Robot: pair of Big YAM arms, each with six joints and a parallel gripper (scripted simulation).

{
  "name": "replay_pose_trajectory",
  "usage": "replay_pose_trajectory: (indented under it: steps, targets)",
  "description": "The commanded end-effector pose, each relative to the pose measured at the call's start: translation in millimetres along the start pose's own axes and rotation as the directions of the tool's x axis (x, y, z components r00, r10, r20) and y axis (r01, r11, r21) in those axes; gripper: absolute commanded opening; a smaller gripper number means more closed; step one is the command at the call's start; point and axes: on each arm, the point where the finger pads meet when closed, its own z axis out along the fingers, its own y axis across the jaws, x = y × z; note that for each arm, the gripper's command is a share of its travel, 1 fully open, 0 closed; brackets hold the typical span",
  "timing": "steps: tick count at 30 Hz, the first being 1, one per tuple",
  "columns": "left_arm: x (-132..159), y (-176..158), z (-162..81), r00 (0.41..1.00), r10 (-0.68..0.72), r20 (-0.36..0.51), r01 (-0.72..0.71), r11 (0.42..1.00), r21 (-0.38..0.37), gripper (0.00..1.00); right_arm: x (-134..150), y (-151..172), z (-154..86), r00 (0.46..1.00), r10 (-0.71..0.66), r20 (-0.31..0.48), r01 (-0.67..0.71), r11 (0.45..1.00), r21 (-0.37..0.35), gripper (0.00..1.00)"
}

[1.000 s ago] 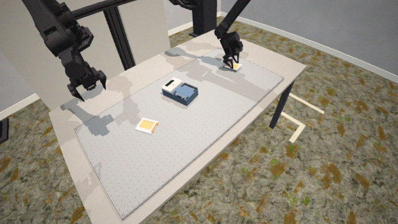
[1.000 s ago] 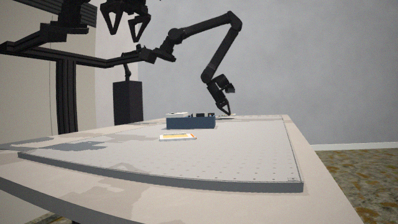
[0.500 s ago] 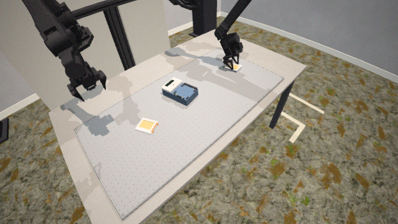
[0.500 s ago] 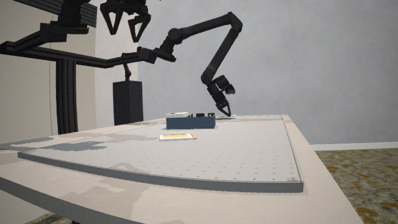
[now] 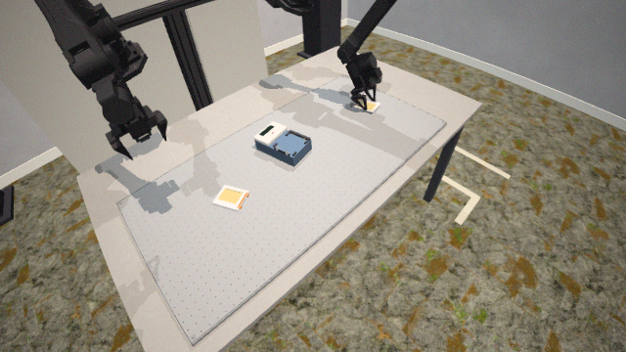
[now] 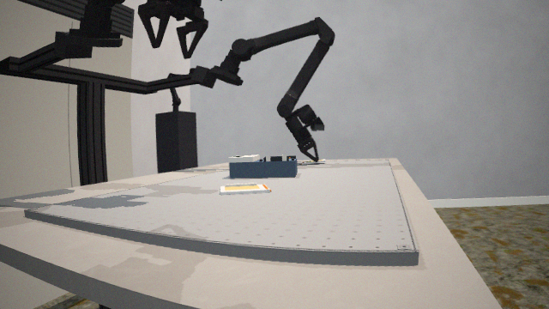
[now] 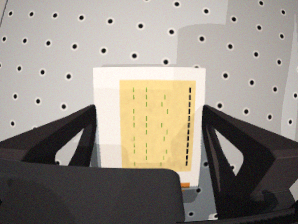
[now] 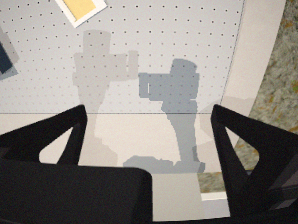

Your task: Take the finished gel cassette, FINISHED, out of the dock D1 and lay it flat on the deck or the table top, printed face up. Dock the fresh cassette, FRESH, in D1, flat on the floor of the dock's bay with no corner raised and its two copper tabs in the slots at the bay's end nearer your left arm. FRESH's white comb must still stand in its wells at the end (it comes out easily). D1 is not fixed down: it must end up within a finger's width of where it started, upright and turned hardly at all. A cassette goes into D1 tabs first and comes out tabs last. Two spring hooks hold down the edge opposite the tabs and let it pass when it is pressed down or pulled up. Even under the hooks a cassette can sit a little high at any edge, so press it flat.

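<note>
Deck: spreads under the dock on every side; FINISHED can lie on it beyond the dock's left-arm side.
Left gripper (image 5: 369,104) (image 6: 317,160) (image 7: 149,106): pinching FINISHED by two opposite edges, low over the deck; contact beneath unclear.
Right gripper (image 5: 148,150) (image 6: 171,51) (image 8: 149,106): spread, nothing between; high, on the dock's other side.
Dock (image 5: 293,157) (image 6: 262,169) (image 8: 4,60): bay vacant; loose, so likely to skid if knocked; its hooks will resist pressing.
FINISHED (image 5: 372,106) (image 6: 323,160) (image 7: 155,125): left-arm side of dock, printed face up; probably light, stiff, slick.
FRESH (image 5: 231,197) (image 6: 244,189) (image 8: 77,10): right-arm side of dock; grip side edges, sparing the loose comb.
</note>
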Motion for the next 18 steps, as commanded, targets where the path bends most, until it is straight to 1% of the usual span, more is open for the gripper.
replay_pose_trajectory:
  steps: [1,14,15,18]
  targets:
    - [-0.1,7.0,6.5,1.000,0.005,0.017,-0.005,1.000,-0.010,0.00,-18.2,-5.0,-10.7,0.999,-0.004,0.035,0.004,1.000,0.004,1.00]
    - [0.0,7.0,6.8,1.000,0.005,0.017,-0.005,1.000,-0.010,0.00,-18.2,-5.0,-10.7,0.999,-0.004,0.035,0.004,1.000,0.004,1.00]
    - [0.0,5.8,6.3,1.000,-0.001,0.004,0.001,1.000,0.000,0.00,-18.2,-5.0,-10.7,0.999,-0.004,0.035,0.004,1.000,0.004,1.00]
    - [0.0,2.1,4.7,1.000,-0.001,0.004,0.001,1.000,0.000,0.00,-18.2,-5.0,-10.7,0.999,-0.004,0.035,0.004,1.000,0.004,1.00]
